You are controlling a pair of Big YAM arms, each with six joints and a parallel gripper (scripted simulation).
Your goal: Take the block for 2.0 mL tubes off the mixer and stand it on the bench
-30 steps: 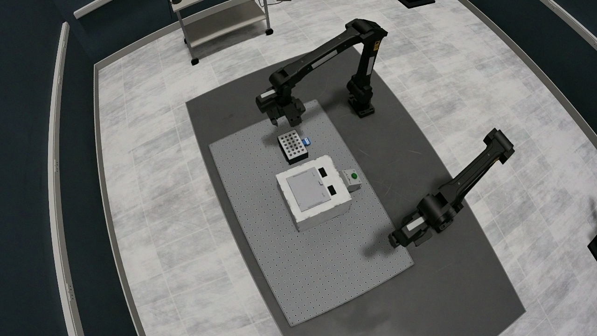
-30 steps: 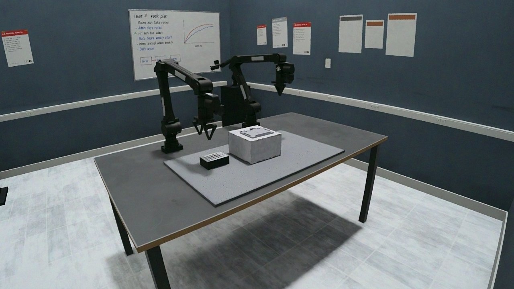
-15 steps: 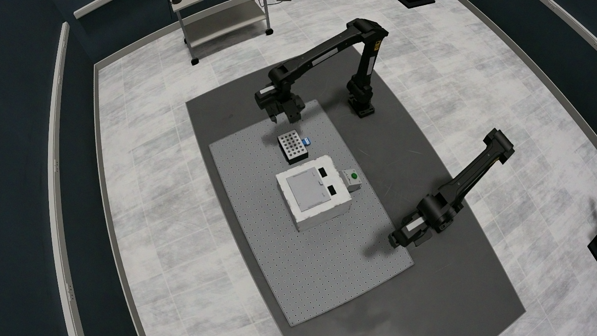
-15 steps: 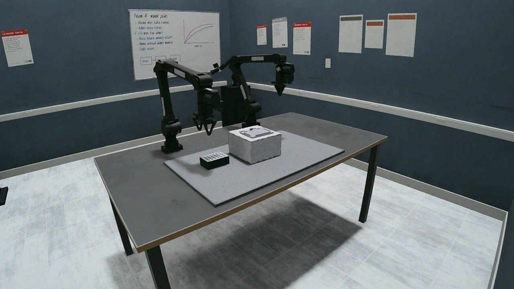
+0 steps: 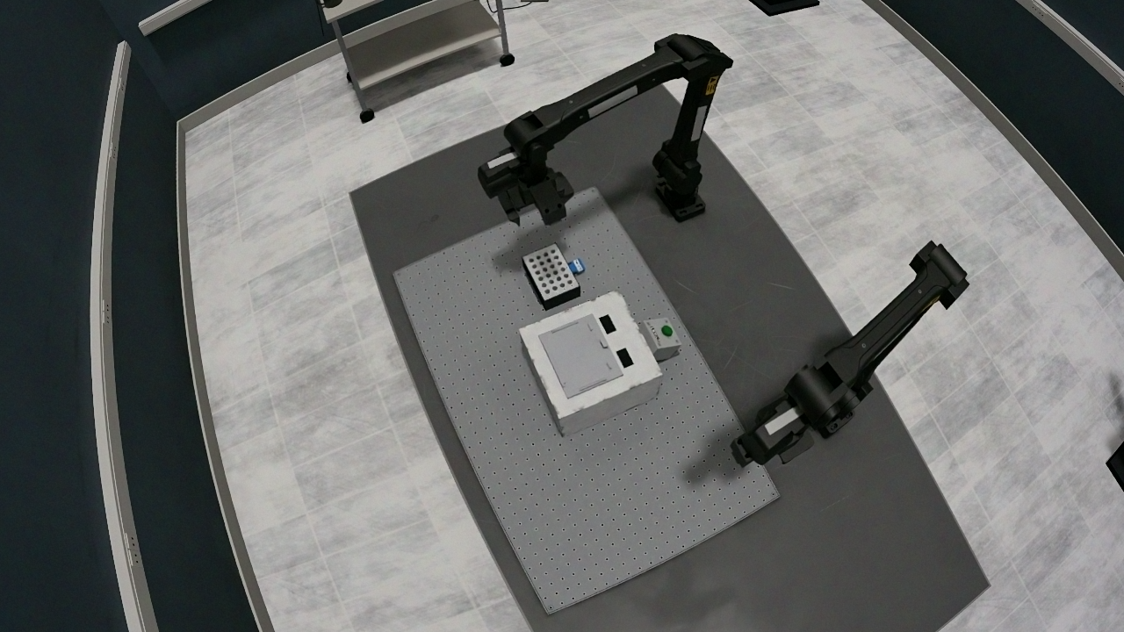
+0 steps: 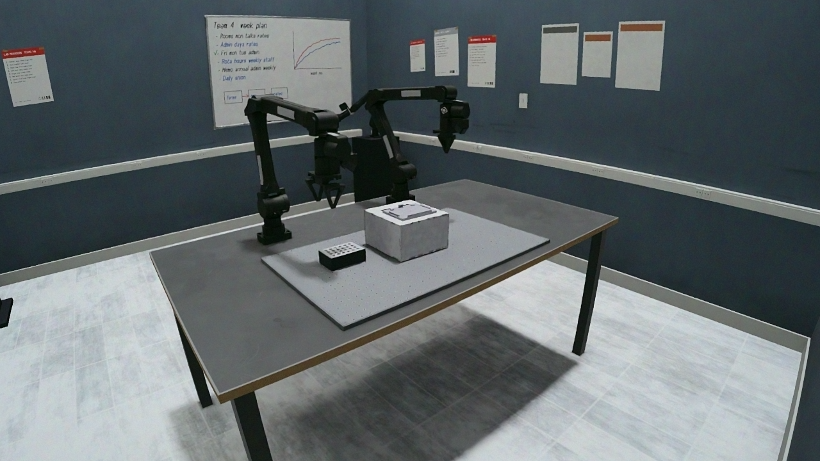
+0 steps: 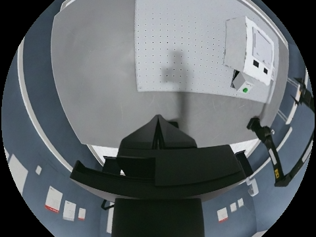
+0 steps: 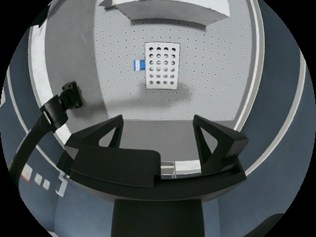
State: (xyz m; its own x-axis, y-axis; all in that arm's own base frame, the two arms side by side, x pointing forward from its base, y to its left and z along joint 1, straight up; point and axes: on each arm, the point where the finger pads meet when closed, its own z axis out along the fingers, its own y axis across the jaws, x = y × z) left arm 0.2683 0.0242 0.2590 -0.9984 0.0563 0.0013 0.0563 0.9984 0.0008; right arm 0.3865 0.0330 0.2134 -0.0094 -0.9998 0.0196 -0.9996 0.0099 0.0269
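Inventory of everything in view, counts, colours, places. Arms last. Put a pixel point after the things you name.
black block with white holed top (image 5: 551,271) (image 6: 342,255) (image 8: 162,66): 1, on the pegboard, beside the mixer
blue tag (image 5: 576,266) (image 8: 137,65): 1, at the block's side
white box-shaped mixer with grey plate (image 5: 581,355) (image 6: 406,230) (image 7: 236,43): 1, on the pegboard
grey control box, green button (image 5: 659,342) (image 7: 243,82): 1, against the mixer
grey perforated pegboard (image 5: 621,503) (image 6: 355,303) (image 7: 155,79) (image 8: 210,99): 1, on the table
dark grey table (image 5: 880,549) (image 6: 212,321): 1
white whiteboard (image 6: 321,86): 1, wall
papers: 7, white, walls
pale cart: 1, floor
black arms: 2; left jaws (image 6: 446,150) shut, right jaws (image 5: 534,221) (image 6: 325,203) open
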